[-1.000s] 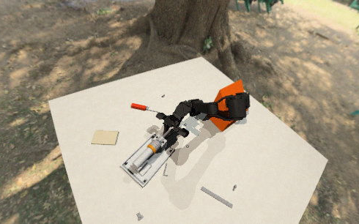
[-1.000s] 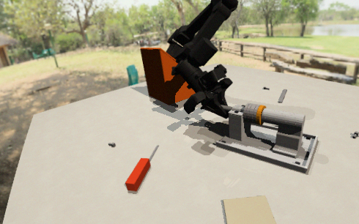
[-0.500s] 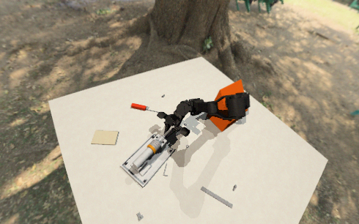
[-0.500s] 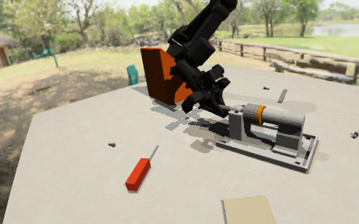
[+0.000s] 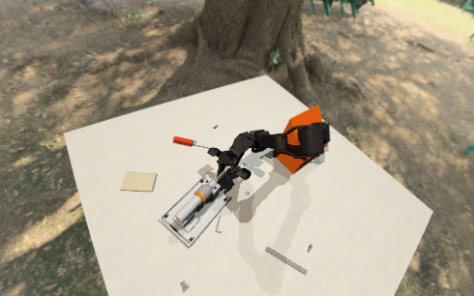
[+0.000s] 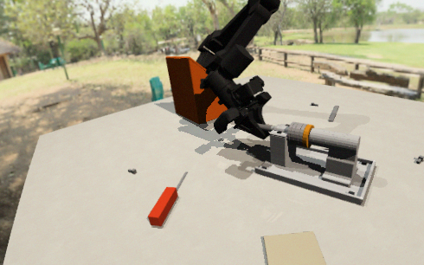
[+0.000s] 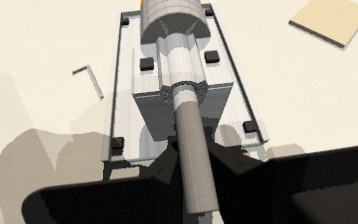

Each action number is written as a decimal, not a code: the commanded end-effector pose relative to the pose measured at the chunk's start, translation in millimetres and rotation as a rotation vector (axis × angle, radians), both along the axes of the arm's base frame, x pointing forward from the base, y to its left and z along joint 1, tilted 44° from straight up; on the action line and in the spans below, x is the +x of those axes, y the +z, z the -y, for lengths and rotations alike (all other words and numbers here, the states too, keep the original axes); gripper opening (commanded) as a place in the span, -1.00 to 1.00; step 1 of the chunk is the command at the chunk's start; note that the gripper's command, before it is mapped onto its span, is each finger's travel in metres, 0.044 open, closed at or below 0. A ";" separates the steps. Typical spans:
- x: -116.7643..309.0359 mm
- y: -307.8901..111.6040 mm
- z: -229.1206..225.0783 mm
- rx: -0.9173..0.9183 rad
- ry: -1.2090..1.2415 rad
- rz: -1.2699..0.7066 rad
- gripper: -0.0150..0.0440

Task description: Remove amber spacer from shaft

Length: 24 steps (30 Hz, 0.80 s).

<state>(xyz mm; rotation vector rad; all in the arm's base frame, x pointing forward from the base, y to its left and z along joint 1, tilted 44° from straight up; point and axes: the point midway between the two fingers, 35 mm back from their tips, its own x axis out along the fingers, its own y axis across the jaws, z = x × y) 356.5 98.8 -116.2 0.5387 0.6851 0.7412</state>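
Observation:
The amber spacer (image 5: 200,195) (image 6: 308,135) sits on the shaft line, against the big housing block (image 5: 187,212) (image 6: 337,140). Grey spacers (image 6: 296,131) (image 7: 172,12) sit side by side between it and the smaller support block (image 6: 278,149) (image 7: 155,115). The shaft (image 6: 273,127) (image 7: 196,175) sticks out of the support block towards the arm. My gripper (image 5: 222,176) (image 6: 266,131) (image 7: 189,146) is shut on this protruding part, with one finger on each side. The shaft inside the spacers and housing is hidden. No spacer shows on the table.
The baseplate (image 5: 173,234) (image 6: 297,179) carries both blocks. A red screwdriver (image 5: 183,141) (image 6: 163,207), a tan plate (image 5: 138,182) (image 6: 294,248) (image 7: 330,20), a hex key (image 5: 219,224) (image 7: 95,82) and a grey bar (image 5: 286,261) (image 6: 333,113) lie around it, with small hardware pieces.

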 end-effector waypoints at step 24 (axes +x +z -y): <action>-4.5 -0.8 1.7 0.001 0.002 -0.001 -0.49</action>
